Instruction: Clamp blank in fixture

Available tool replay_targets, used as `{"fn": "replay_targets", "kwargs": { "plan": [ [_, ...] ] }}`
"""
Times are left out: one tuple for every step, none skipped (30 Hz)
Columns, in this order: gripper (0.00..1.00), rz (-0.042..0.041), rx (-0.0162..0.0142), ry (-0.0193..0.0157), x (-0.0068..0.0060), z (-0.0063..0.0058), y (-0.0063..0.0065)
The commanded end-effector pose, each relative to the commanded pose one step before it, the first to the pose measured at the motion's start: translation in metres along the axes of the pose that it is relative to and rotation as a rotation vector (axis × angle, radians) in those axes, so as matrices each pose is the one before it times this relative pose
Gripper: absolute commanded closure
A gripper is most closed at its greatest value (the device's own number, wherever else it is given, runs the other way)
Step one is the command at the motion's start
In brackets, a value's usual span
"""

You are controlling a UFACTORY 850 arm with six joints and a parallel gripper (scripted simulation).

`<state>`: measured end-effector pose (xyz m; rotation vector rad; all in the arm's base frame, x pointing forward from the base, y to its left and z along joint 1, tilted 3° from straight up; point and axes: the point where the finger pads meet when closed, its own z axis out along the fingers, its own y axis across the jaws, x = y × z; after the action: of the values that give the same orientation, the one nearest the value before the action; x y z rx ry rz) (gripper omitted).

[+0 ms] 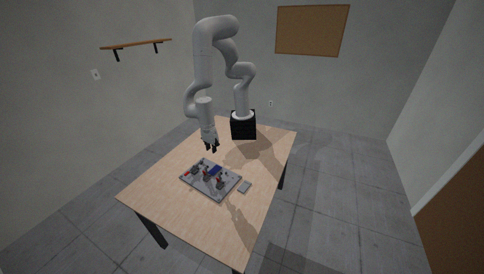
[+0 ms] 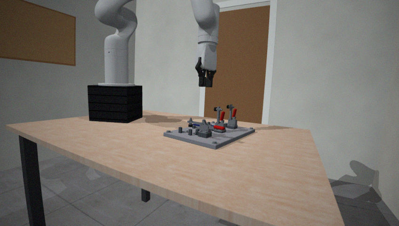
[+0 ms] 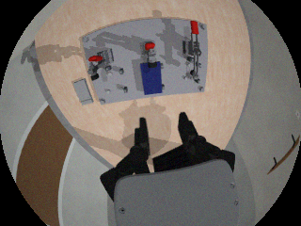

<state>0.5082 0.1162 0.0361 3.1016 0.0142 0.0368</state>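
The blue blank (image 1: 214,169) (image 2: 195,125) (image 3: 150,79) lies in the middle nest of the fixture plate (image 1: 199,185) (image 3: 132,28) and looks flat. Contact with its pads and blocks is too small to tell. The middle clamp's red handle (image 1: 204,173) (image 2: 222,116) (image 3: 150,46) stands up and its arm is raised, so this clamp is open. The grey finished part (image 1: 243,187) (image 3: 83,91), with its slot near one end, lies flat on the table beside the plate. My gripper (image 1: 210,149) (image 2: 205,85) (image 3: 163,122) is open and empty, well above the plate's robot-side edge.
One outer clamp, with its red handle (image 1: 217,180) (image 2: 234,112) (image 3: 95,58) upright, is open beside an empty nest. The other outer clamp has its red handle (image 1: 186,173) (image 2: 219,127) (image 3: 195,27) down and its arm low over an empty nest. Small blocks stand around the nests.
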Motion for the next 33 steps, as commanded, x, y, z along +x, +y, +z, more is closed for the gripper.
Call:
{"fn": "replay_targets", "kwargs": {
  "plan": [
    [0.53,-0.00002,0.00046,0.00188,0.0009,-0.00076,-0.00012],
    [0.53,0.0,0.0,0.0,0.0,0.0,0.0],
    [0.53,0.0,0.0,0.0,0.0,0.00016,0.0],
    [0.53,0.0,0.0,0.0,0.0,0.0,0.0],
    [0.53,0.0,0.0,0.0,0.0,0.0,0.0],
    [0.53,0.0,-0.00001,0.0,0.0,0.00102,0.0],
    [0.53,0.0,0.0,0.0,0.0,0.00238,0.0],
    [0.53,0.0,0.0,0.0,0.0,0.00391,0.0],
    [0.53,0.0,0.0,0.0,0.0,0.00537,0.0],
    [0.53,0.0,0.0,0.0,0.0,0.00652,0.0],
    [0.53,0.0,0.0,0.0,0.0,0.00725,0.0],
    [0.53,0.0,0.0,0.0,0.0,0.00747,0.0],
    [0.53,0.0,0.00001,0.0,0.0,0.00717,0.0],
    [0.53,0.0,-0.00001,0.0,0.0,0.00638,0.0],
    [0.53,0.0,0.0,0.0,0.0,0.0052,0.0],
    [0.53,0.0,0.0,0.0,0.0,0.00377,0.0],
    [0.53,0.0,0.0,0.0,0.0,0.00228,0.0],
    [0.53,0.0,0.00001,0.0,0.0,0.00097,0.0],
    [0.53,0.0,0.0,0.0,0.0,0.00016,0.0],
    [0.53,0.0,0.0,0.0,0.00008,0.0,0.0],
    [0.53,0.0,0.0,0.0,0.0,0.0,0.0],
    [0.53,0.0,0.0,0.0,0.0,0.0,0.0],
    [0.53,0.0,-0.00001,0.0,0.00049,0.0,0.0],
    [0.53,0.0,-0.00001,0.0,0.00121,0.0,0.0],
    [0.53,0.0,0.00001,0.0,0.00211,0.0,0.0],
    [0.53,0.0,-0.00001,0.0,0.0033,0.0,0.0],
    [0.53,0.0,0.0,0.0,0.00449,0.0,0.0],
    [0.53,0.0,0.0,0.0,0.00551,0.0,0.0],
    [0.53,0.0,0.00001,0.0,0.00636,0.0,0.0],
    [0.53,0.0,0.0,0.0,0.00701,0.0,0.0],
    [0.53,0.0,0.0,0.0,0.00742,0.0,0.0],
    [0.53,0.0,0.0,0.0,0.00758,0.0,0.0],
    [0.53,0.0,0.0,0.0,0.00748,0.0,0.0]
  ]
}}
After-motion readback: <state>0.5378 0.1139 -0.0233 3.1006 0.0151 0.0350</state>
